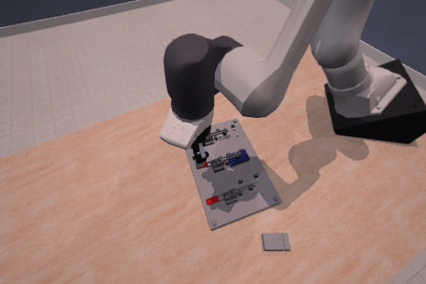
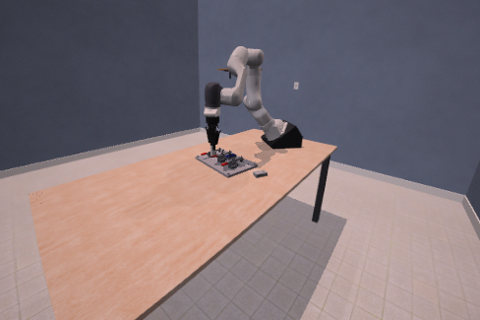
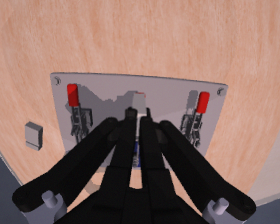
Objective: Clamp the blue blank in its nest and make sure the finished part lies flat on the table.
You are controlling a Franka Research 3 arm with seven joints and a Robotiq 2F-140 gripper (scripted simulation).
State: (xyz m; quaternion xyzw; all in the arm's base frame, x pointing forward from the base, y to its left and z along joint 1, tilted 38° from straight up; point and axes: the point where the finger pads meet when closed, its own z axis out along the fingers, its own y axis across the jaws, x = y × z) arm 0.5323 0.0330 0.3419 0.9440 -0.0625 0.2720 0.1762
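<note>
The grey fixture plate (image 1: 233, 174) carries three toggle clamps. The blue blank (image 1: 240, 157) lies in the middle nest with the clamp bar over it. My gripper (image 1: 200, 155) is shut, empty, and points straight down onto the red handle (image 1: 205, 164) of the middle clamp, at or just above it. In the wrist view the shut fingers (image 3: 139, 117) hide that handle and most of the blank. The grey finished part (image 1: 276, 241) with its slot lies flat on the table in front of the plate; it also shows in the wrist view (image 3: 34, 135).
The near clamp's red handle (image 1: 212, 200) lies out over the plate beside an empty nest. The far clamp (image 1: 216, 135) sits under my wrist. The robot base (image 1: 375, 106) stands at the back right. The table edge is near the finished part.
</note>
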